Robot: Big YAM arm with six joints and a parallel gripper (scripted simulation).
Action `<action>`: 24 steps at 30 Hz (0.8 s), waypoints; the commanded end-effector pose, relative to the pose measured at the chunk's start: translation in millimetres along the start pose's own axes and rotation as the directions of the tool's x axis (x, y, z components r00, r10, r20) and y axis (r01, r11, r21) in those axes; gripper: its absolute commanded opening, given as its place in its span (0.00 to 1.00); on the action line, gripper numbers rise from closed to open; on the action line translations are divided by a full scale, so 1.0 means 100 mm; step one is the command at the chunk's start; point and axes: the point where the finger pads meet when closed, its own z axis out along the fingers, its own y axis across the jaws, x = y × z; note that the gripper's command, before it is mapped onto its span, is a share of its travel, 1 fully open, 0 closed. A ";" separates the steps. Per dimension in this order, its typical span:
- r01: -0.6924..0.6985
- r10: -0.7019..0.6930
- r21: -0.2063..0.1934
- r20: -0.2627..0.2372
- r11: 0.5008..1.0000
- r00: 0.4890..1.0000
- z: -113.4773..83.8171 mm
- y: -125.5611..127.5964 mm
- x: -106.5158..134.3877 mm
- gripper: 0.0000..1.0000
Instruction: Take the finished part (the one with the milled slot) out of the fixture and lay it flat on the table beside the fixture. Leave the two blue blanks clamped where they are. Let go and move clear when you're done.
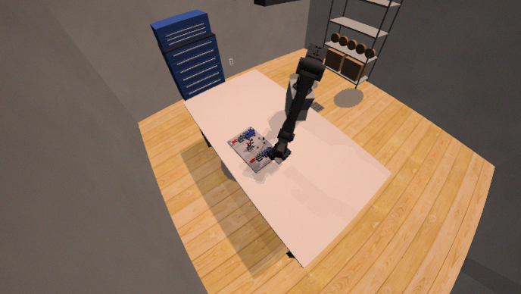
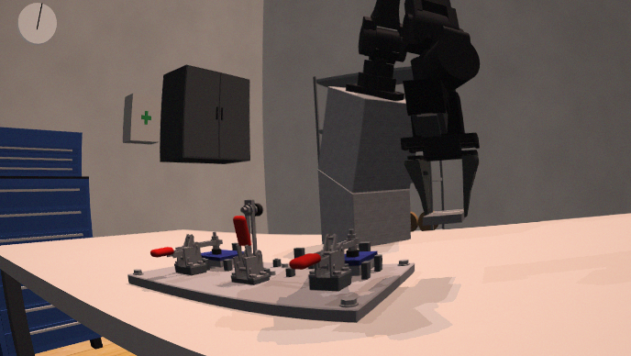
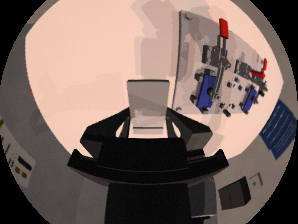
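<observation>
My gripper (image 2: 446, 215) (image 3: 148, 110) is shut on the grey finished part (image 2: 442, 217) (image 3: 148, 95), a flat block held roughly level above the table. In the exterior view it hangs to the right of the fixture plate (image 1: 240, 152) (image 2: 257, 294) (image 3: 192, 45), outside its edge. The milled slot is not clear to see. One blue blank (image 1: 267, 151) (image 2: 365, 257) (image 3: 205, 89) sits under the near right clamp, the other blue blank (image 1: 249, 132) (image 2: 219, 254) (image 3: 250, 99) under the far left clamp. The middle clamp (image 2: 250, 263) stands open, its arm raised, with no part under it.
The table (image 1: 322, 170) (image 2: 527, 284) (image 3: 75, 60) extends beyond the fixture. Red clamp handles (image 2: 304, 261) (image 2: 161, 251) (image 2: 241, 230) stick out or up from the fixture. The grey arm pedestal (image 2: 381, 216) stands behind it.
</observation>
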 end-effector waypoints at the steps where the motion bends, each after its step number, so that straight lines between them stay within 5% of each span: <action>1: -0.007 0.007 -0.010 0.020 1.000 1.000 0.07 0.07 -0.10 0.00; 8: -0.003 0.003 -0.011 0.017 1.000 1.000 0.25 0.09 -0.07 0.00; 10: -0.003 0.003 -0.011 0.017 1.000 1.000 0.25 0.09 -0.07 0.00; 11: -0.013 0.015 -0.026 0.057 1.000 0.998 0.11 0.10 -0.25 0.00; 13: -0.014 0.014 -0.007 0.020 1.000 1.000 0.32 0.03 -0.10 0.00; 24: -0.006 0.006 -0.014 0.025 1.000 1.000 0.54 0.09 -0.10 0.00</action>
